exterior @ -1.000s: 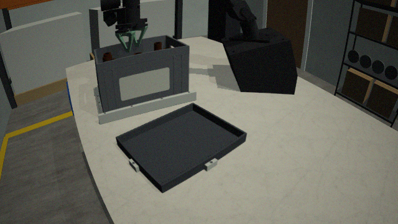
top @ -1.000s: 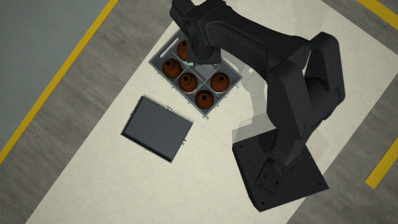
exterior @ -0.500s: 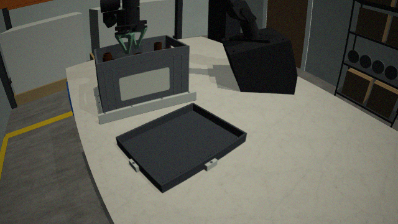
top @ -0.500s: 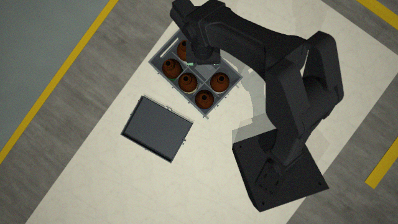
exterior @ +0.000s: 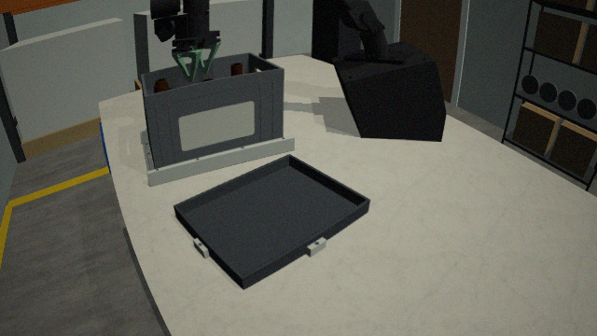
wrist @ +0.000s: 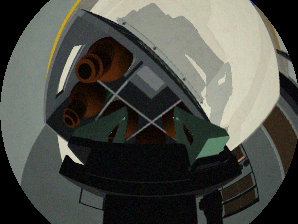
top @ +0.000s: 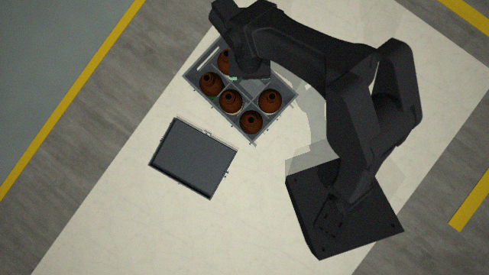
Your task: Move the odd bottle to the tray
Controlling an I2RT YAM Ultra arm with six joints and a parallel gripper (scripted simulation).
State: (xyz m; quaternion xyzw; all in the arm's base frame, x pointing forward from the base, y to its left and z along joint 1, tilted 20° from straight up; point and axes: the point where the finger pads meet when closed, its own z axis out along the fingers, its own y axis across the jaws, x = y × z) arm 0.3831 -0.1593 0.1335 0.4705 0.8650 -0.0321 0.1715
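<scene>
While poised over the crate (top: 189, 75) (exterior: 160, 126) (wrist: 56, 107), seen with the tool (top: 249, 79) (exterior: 199, 75) (wrist: 150, 110) just past half open, gripping nothing; below it, five bottles (top: 231, 102) (exterior: 237, 69) (wrist: 117, 60), odd neck indistinguishable; well apart from it, the tray (top: 192, 158) (exterior: 272, 219).

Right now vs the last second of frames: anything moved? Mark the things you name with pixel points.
Nothing visibly moved. The hand (top: 250, 78) (exterior: 198, 75) (wrist: 150, 110) is still over the crate (top: 252, 140) (exterior: 266, 107) (wrist: 50, 107), open, with no bottle taken or let go. The crate and tray (top: 192, 158) (exterior: 272, 219) sit where they were, the tray with no bottle on it. All five bottles are still in the crate.
</scene>
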